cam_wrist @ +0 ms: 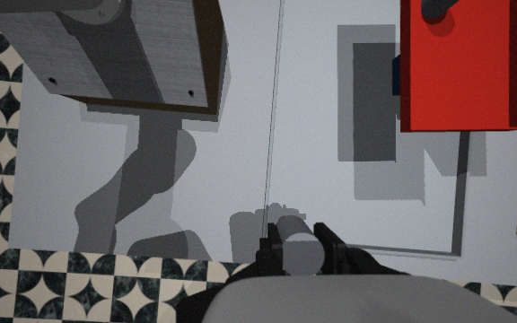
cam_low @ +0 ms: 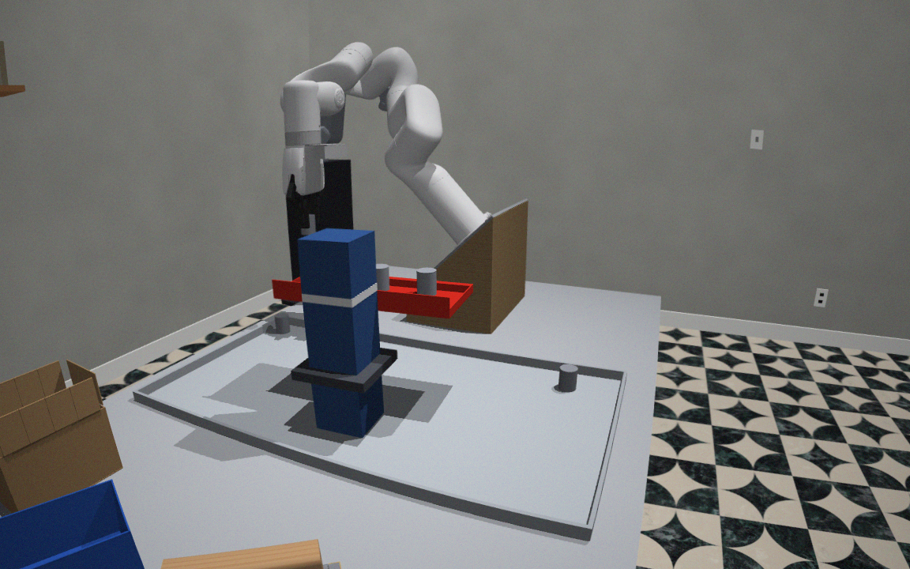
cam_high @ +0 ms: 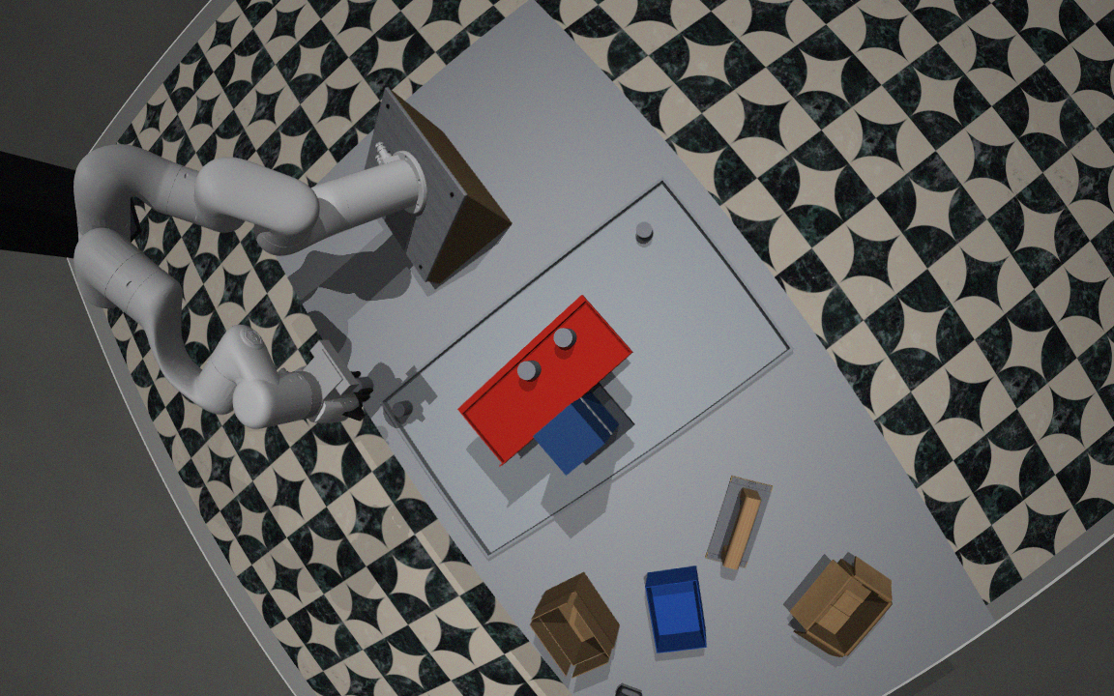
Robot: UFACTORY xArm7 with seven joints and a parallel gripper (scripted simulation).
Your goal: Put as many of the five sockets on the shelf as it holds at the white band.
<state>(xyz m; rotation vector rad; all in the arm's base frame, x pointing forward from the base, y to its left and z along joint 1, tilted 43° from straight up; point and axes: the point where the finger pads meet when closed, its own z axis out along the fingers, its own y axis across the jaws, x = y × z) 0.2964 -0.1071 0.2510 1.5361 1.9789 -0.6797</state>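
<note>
The red shelf [cam_high: 491,423] [cam_low: 412,303] [cam_wrist: 460,90] is on the blue post [cam_high: 568,441] [cam_low: 336,264], about level with the white band [cam_low: 327,299]. Two grey sockets stand inside its rim, one socket [cam_high: 565,338] [cam_low: 426,281] nearer the middle of its length than the ends, the other socket [cam_high: 529,371] [cam_low: 382,277] beside it. My gripper [cam_high: 364,394] [cam_low: 306,220] [cam_wrist: 294,240] is shut on a grey socket [cam_wrist: 303,256], raised beyond the shelf's left end. Another socket [cam_high: 644,232] [cam_low: 567,378] stands at the tray's far right, and one [cam_high: 402,410] [cam_low: 281,323] stands in shadow at its left corner.
A low dark rim [cam_high: 555,515] [cam_low: 401,476] surrounds the post. A black collar [cam_low: 345,379] sits low on the post. Cardboard boxes [cam_high: 600,619] [cam_high: 868,619] [cam_low: 62,453], a blue bin [cam_high: 676,610] [cam_low: 48,523] and a wooden block [cam_high: 741,530] stand outside the rim.
</note>
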